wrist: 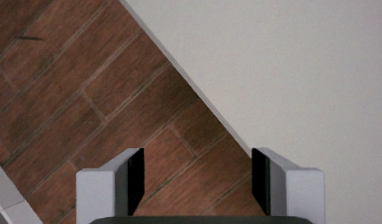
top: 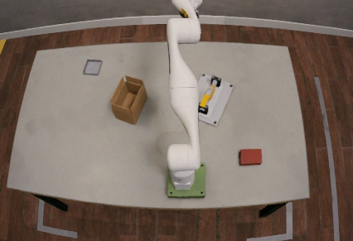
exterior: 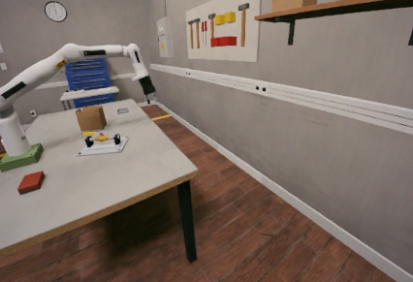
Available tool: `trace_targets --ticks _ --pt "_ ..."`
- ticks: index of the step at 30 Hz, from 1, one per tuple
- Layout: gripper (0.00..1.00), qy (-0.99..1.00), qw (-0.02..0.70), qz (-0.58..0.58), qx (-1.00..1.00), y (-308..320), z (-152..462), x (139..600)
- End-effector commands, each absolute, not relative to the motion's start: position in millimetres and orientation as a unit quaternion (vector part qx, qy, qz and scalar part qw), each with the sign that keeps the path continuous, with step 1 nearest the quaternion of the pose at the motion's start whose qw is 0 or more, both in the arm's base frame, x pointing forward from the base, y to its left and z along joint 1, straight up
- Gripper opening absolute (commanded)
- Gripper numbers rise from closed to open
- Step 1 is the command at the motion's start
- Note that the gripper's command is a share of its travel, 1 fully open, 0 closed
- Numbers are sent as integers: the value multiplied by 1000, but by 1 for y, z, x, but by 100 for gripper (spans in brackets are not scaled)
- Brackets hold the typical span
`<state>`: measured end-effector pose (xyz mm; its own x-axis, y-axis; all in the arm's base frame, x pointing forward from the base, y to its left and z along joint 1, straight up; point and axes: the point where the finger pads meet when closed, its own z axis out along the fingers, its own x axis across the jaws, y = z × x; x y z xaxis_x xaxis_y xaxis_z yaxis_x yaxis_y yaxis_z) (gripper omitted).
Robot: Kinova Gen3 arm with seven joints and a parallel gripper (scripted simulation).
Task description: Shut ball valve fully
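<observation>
The ball valve with a yellow handle [top: 205, 96] [exterior: 101, 138] sits on a white base plate [top: 220, 103] [exterior: 109, 148] near the middle of the table, right of the arm. My gripper [top: 195, 13] [exterior: 150, 92] [wrist: 198, 171] is open and empty. It hangs high over the table's far edge, well away from the valve. In the wrist view I see only the table's edge [wrist: 302, 75] and the wooden floor between the fingers; the valve does not show there.
An open cardboard box [top: 128, 99] [exterior: 90, 118] stands left of the arm. A red block [top: 250, 156] [exterior: 31, 182] lies at the front right. A small grey square [top: 92, 67] [exterior: 122, 110] lies at the back left. The arm's green base [top: 200, 190] [exterior: 19, 158] is at the front edge.
</observation>
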<state>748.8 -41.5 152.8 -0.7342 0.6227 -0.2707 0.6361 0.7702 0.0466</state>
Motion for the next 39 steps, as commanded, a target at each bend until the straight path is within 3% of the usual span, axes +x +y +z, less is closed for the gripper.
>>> trace_targets --ticks 1,16,27,30,39 --pt "100 930 138 -24 340 -42 155 749" --pt "100 909 123 -17 398 -50 156 715" --pt "100 852 92 -8 515 -68 153 636" --pt "100 852 92 -8 515 -68 153 636" --pt "100 783 64 -3 619 -81 149 556"
